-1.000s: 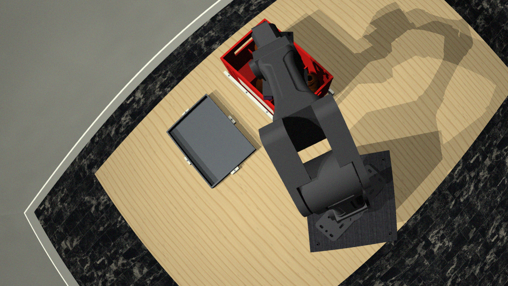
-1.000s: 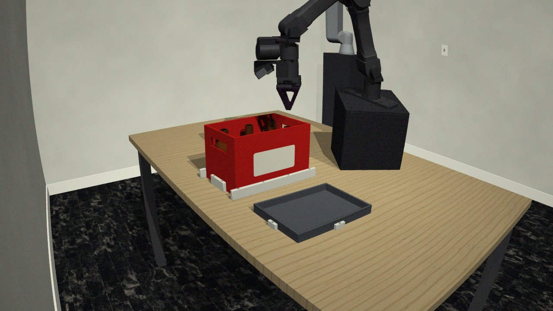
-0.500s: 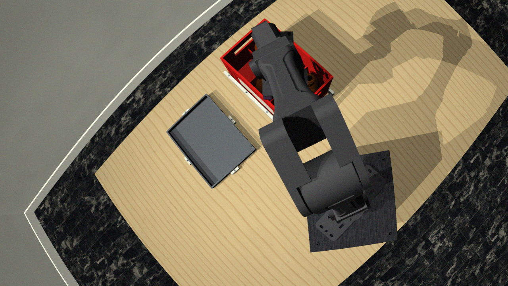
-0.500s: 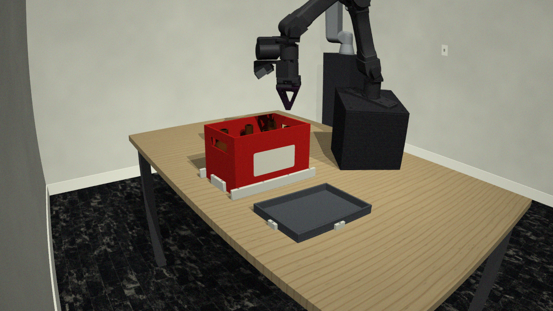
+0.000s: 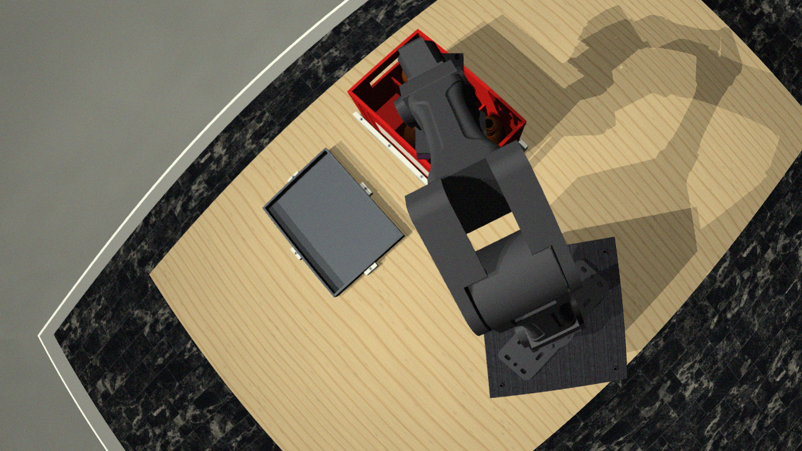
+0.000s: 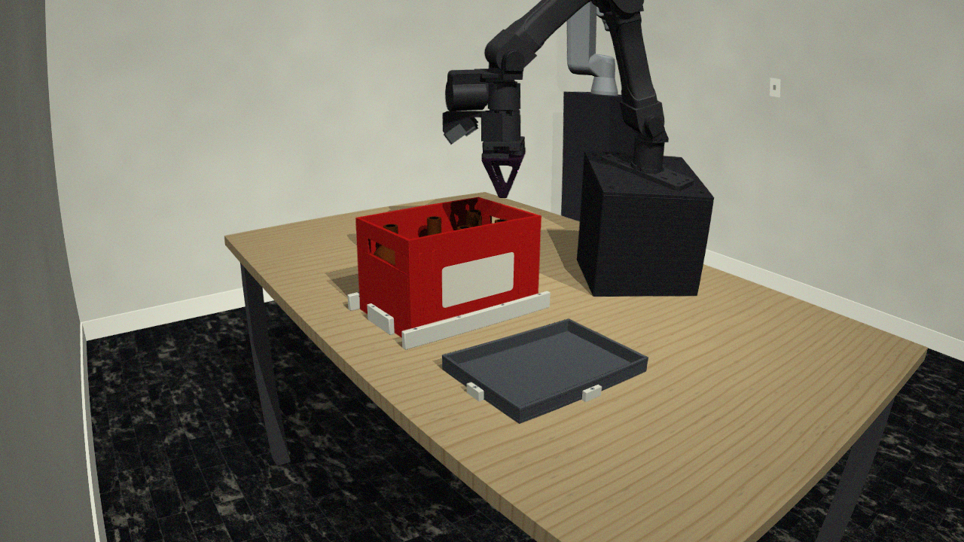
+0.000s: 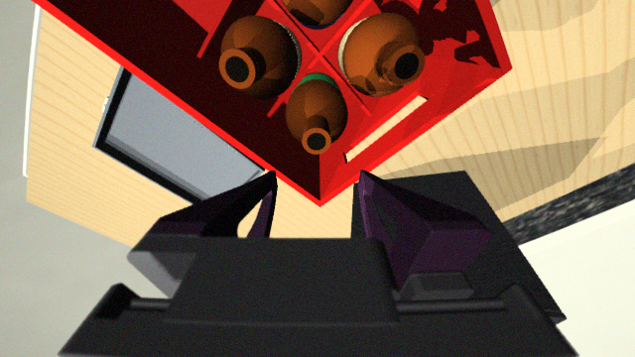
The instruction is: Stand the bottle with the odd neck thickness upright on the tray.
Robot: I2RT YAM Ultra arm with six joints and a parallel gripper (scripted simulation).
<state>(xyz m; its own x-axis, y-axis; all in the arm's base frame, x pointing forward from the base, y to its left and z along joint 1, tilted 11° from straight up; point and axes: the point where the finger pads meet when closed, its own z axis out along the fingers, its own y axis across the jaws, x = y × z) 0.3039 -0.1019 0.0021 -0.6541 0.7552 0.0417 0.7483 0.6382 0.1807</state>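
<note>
A red crate [image 5: 507, 112] [image 6: 404, 269] [image 7: 164, 64] stands on the wooden table and holds brown bottles upright. In the wrist view three bottles show fully: one at the left [image 7: 253, 61], one at the right [image 7: 382, 55], and a slimmer-necked one nearest me [image 7: 316, 116]. A fourth bottle [image 7: 313, 9] is cut off at the top edge. My gripper [image 7: 317, 178] [image 6: 502, 188] is open and empty, hanging above the crate's corner nearest the arm's base. The grey tray [image 5: 336, 218] [image 6: 546, 367] [image 7: 164, 144] lies empty beside the crate.
White stop blocks [image 6: 471, 320] line the crate's front. Small white clips [image 6: 591, 393] sit at the tray's edges. The arm's black pedestal [image 6: 640, 229] stands behind and to the right of the crate. The arm hides most of the crate in the overhead view.
</note>
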